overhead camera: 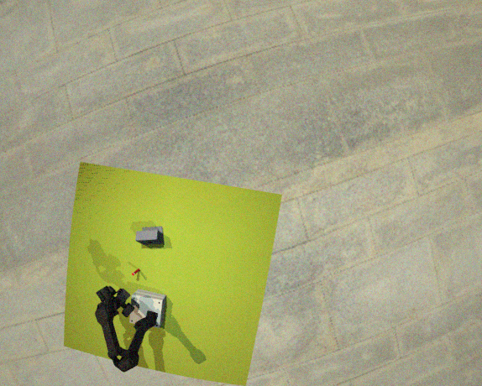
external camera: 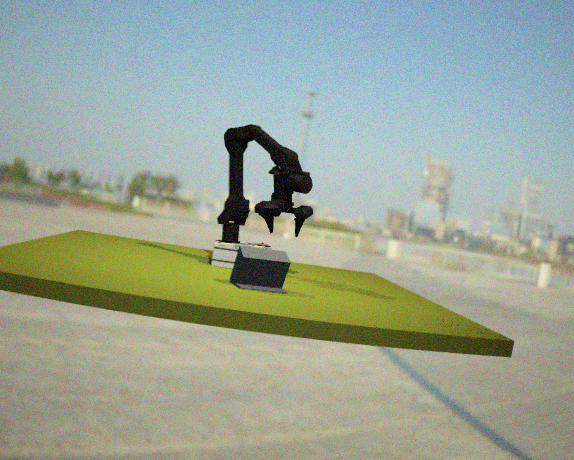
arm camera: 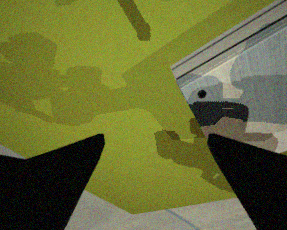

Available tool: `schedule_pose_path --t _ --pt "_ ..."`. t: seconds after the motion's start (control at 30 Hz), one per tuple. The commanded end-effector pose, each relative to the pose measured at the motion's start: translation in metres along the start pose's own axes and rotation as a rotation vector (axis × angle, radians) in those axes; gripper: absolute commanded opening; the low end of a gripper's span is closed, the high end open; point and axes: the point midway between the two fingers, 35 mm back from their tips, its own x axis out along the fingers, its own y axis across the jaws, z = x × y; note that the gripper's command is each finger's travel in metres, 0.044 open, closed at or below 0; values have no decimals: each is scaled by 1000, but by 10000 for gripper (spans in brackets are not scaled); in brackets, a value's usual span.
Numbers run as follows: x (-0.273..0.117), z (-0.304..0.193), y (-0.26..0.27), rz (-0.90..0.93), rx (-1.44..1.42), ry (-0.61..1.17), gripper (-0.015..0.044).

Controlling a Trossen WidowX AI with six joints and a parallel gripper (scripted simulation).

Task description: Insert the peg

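1. My gripper hangs in the air with its fingers spread wide and nothing between them, tips pointing down at the tabletop.
2. From above, my gripper sits just beside my grey base block, near the tabletop's lower left part.
3. The peg is a small red piece on the green surface, between my base block and the sloped panel, apart from both.
4. In the top view the peg's long axis runs diagonally, lower left to upper right; it is too small for me to tell whether it stands or lies.
5. The hole in the panel's face cannot be made out in any view; the exterior view shows the panel as a dark block.
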Motion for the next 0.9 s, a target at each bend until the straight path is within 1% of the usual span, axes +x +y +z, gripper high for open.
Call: schedule_pose_path --t 0.0,0.6,0.7,0.87 --pt "-2 18 11 8 -5 -58 440" --pt "-9 111 45 -15 2 -323 440" --pt "-9 120 49 -18 7 -347 440" --pt "-8 121 49 -18 7 -349 440"
